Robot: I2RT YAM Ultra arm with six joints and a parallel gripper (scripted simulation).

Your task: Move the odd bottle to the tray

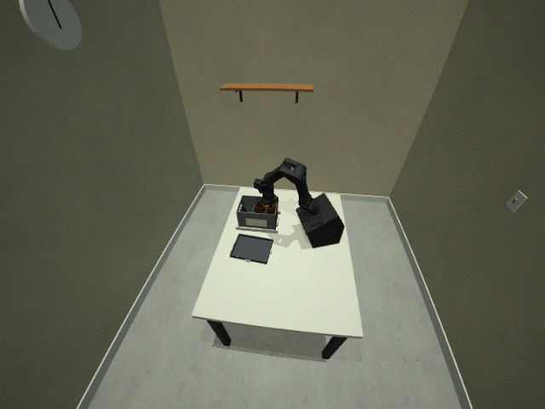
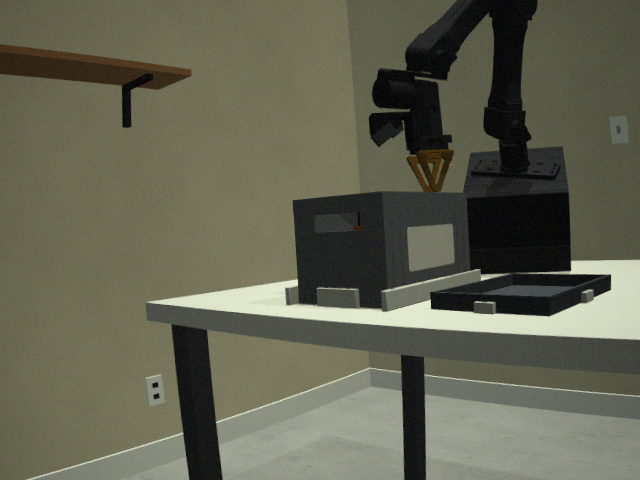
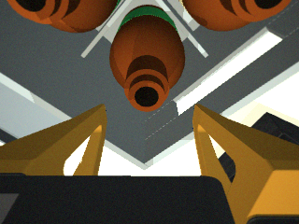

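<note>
The dark grey crate [image 1: 272, 222] [image 2: 338, 263] [image 3: 135, 140] stands upright on the table. My gripper [image 2: 433, 190] [image 3: 149, 112] is open and empty, pointing down over the crate corner nearest the robot base. In the wrist view one brown bottle [image 3: 147, 51] with a green band stands just ahead of the fingertips, its mouth close to the gap between them but not gripped. Parts of another bottle [image 3: 77, 19] at the upper left and a third bottle [image 3: 220, 16] at the upper right show. I cannot tell which neck differs. The black tray [image 1: 251, 249] [image 2: 542, 290] is empty.
Low pale strips [image 2: 431, 290] stand around the crate's foot. The tray lies beside the crate's labelled side, with small pale blocks [image 2: 484, 307] at its edges. The black robot base [image 1: 323, 221] [image 2: 519, 232] stands on the other side. Thin dividers [image 3: 95, 42] separate the bottles.
</note>
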